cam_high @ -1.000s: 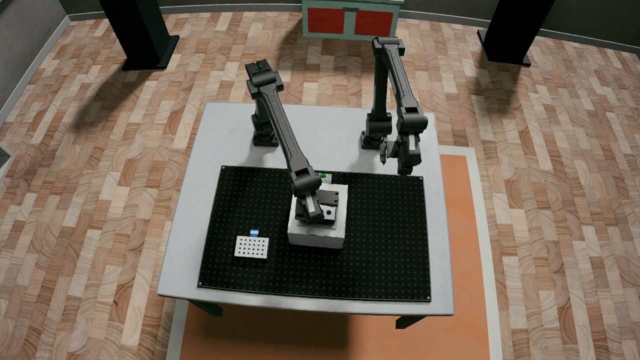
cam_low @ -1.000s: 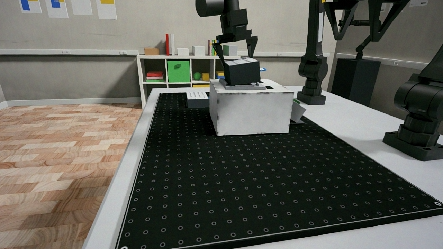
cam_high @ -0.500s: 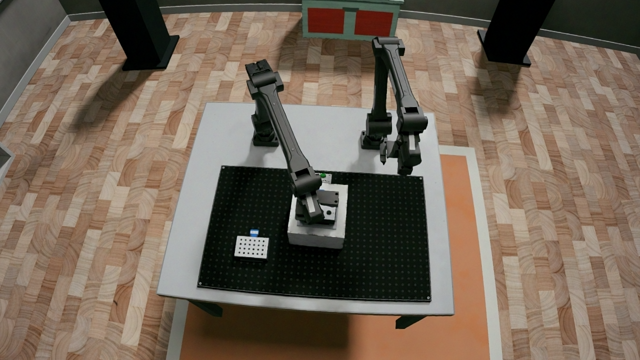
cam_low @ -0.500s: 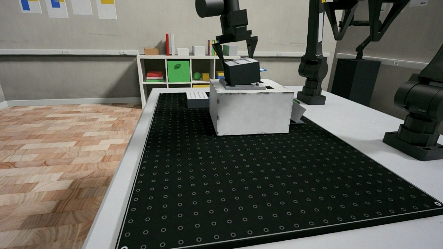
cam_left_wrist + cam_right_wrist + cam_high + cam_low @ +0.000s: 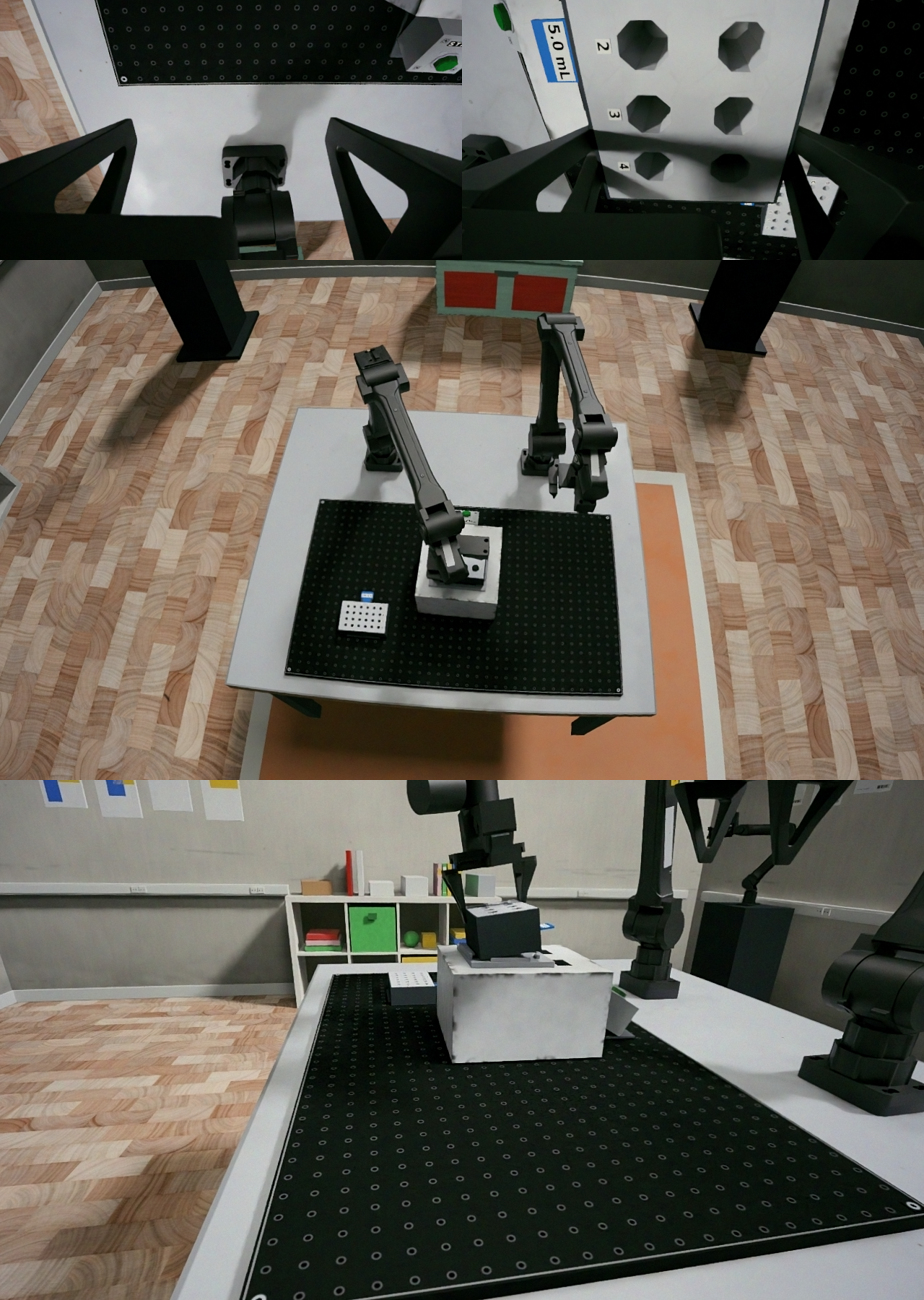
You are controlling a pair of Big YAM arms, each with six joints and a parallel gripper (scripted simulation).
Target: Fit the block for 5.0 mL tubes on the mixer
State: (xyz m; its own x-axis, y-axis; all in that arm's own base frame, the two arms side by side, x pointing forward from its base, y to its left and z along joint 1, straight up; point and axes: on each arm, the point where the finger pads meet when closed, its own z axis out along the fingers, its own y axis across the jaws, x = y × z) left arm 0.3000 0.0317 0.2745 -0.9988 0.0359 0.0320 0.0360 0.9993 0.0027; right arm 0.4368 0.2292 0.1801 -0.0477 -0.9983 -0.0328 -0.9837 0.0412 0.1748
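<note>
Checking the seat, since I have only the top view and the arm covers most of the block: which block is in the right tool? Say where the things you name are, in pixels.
Observer: The lever [image 5: 547, 926] [image 5: 555, 50] reads 5.0 mL, and the right tool [image 5: 455, 563] [image 5: 492, 906] [image 5: 692, 131] is clamped on that block [image 5: 480, 573] [image 5: 503, 932] [image 5: 693, 83].
Operator: Flat on the plate?
Observer: No. The exterior view shows it tilted, lever side higher off the plate [image 5: 457, 587] [image 5: 510, 962].
</note>
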